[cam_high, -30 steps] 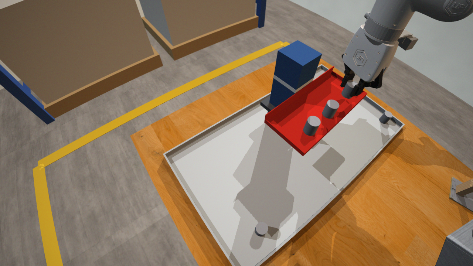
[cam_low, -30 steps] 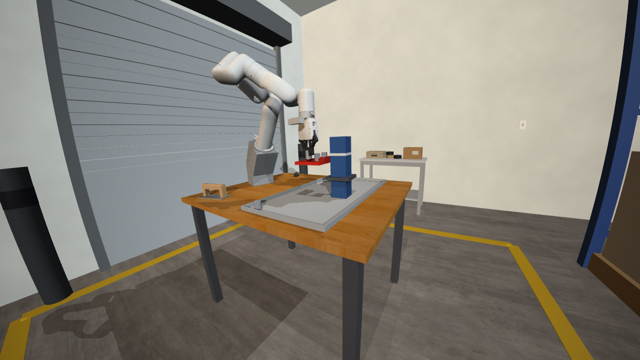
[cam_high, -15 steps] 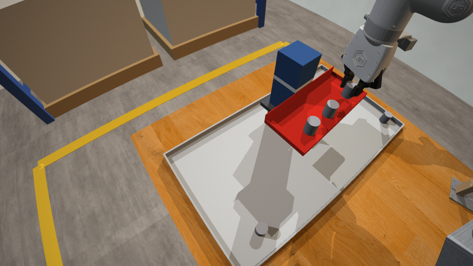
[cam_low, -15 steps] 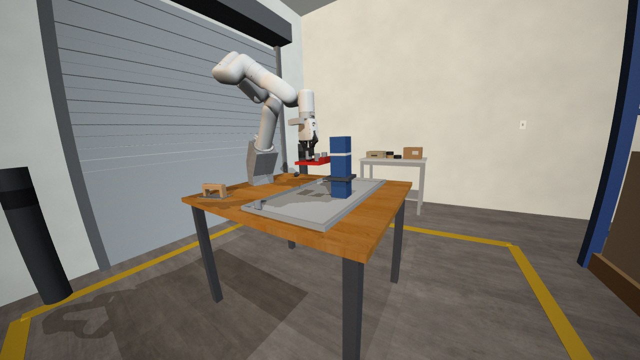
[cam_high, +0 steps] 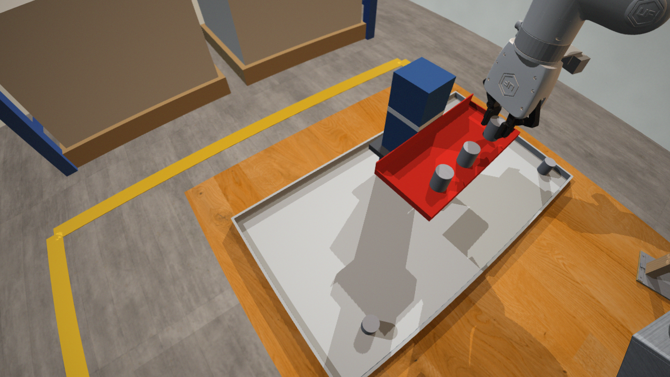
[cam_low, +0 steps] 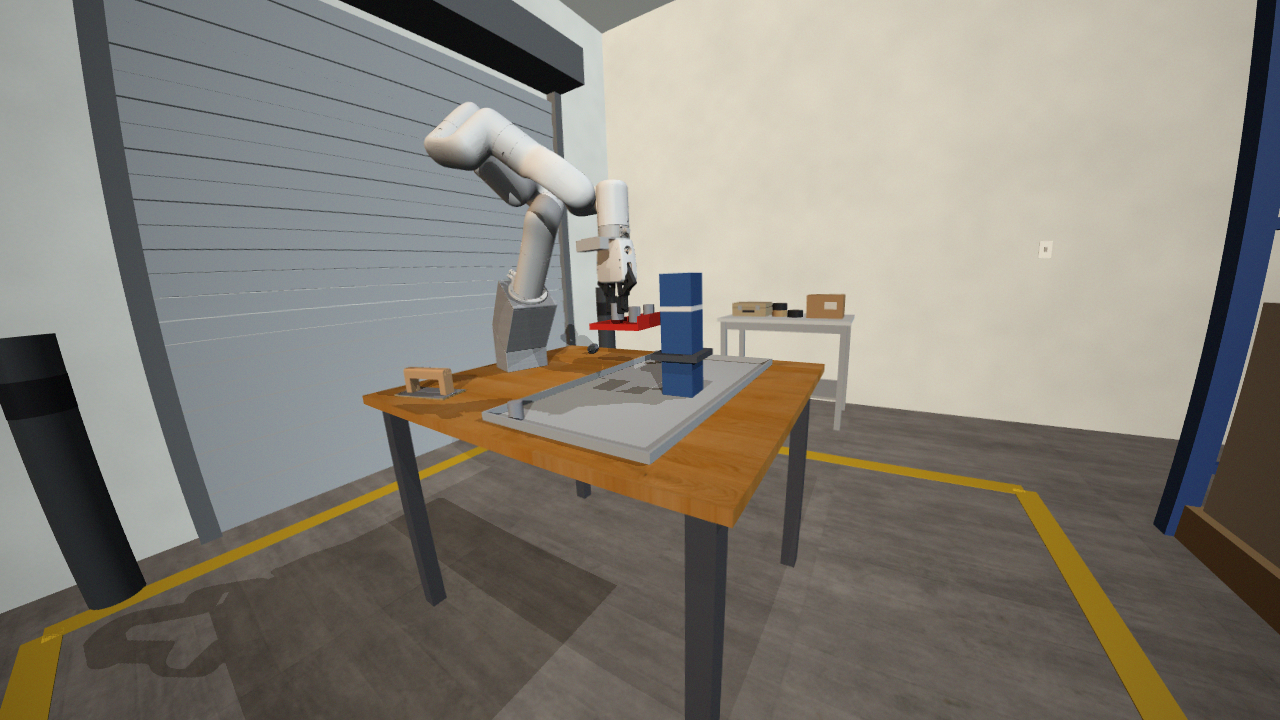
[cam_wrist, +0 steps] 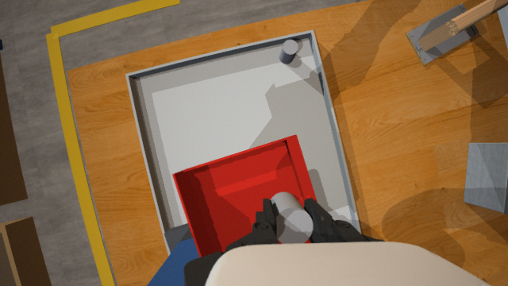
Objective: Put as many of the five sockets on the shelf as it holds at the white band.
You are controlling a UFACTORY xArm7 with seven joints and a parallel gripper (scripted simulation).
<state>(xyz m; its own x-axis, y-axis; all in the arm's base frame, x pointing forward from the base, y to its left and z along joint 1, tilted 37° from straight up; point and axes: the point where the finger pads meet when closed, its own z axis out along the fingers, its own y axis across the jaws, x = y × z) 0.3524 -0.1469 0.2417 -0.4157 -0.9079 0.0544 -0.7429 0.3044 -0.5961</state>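
The red shelf [cam_high: 407, 168] [cam_low: 626, 324] [cam_wrist: 222, 199] sits on the blue post [cam_high: 419, 93] [cam_low: 680, 295] at the white band [cam_low: 680, 309]. Two grey sockets [cam_high: 442, 177] [cam_high: 468, 153] stand upright inside its rim. My gripper [cam_high: 496, 131] [cam_low: 613, 308] [cam_wrist: 286, 214] is shut on a third socket [cam_high: 492, 129] [cam_wrist: 291, 222] and holds it upright low over the shelf's right end, inside the rim. I cannot tell whether it touches the shelf floor. Two more sockets stand in the grey tray [cam_high: 262, 206], one [cam_high: 370, 324] [cam_wrist: 288, 51] at the near corner and one [cam_high: 546, 165] at the far right corner.
The tray lies on a wooden table [cam_high: 538, 290]. A wooden-handled block [cam_high: 656, 267] [cam_wrist: 448, 29] [cam_low: 429, 380] and a grey block [cam_high: 651, 346] [cam_wrist: 488, 179] sit on the table to the right of the tray.
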